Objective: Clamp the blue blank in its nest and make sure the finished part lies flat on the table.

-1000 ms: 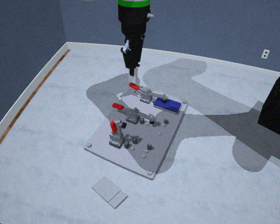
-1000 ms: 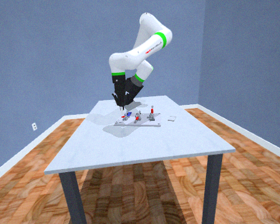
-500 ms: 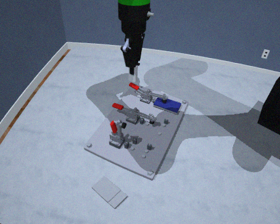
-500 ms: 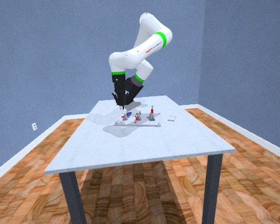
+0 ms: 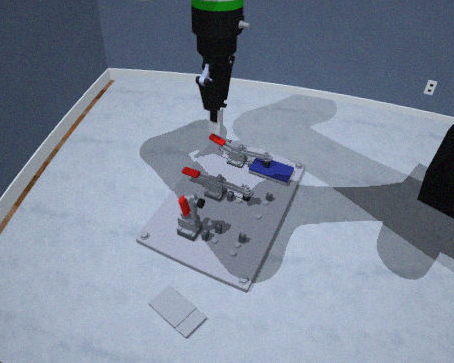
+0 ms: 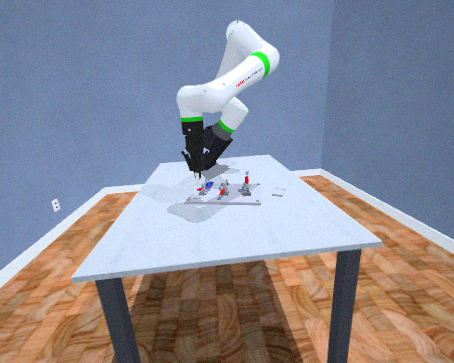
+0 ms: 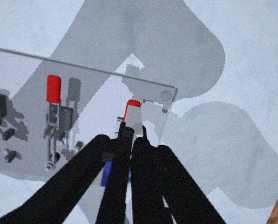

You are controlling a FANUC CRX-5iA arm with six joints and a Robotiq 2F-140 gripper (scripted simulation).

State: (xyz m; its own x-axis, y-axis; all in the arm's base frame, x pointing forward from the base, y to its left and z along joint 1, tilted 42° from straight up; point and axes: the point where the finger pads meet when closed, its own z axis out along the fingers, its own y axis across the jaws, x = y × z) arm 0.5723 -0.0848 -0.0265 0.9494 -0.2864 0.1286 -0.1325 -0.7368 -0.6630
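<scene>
The blue blank lies in the far nest of the grey fixture plate, with the far clamp's bar lying over it. That clamp's red handle lies low, pointing away from the blank. My gripper is shut and empty, a little above that red handle tip; the wrist view shows the handle just beyond my fingertips. The grey finished part with the slot lies flat on the table in front of the plate.
The middle clamp's handle lies low over an empty nest. The near clamp's handle stands upright over another empty nest. A dark block stands at the right edge. The table's left edge is near.
</scene>
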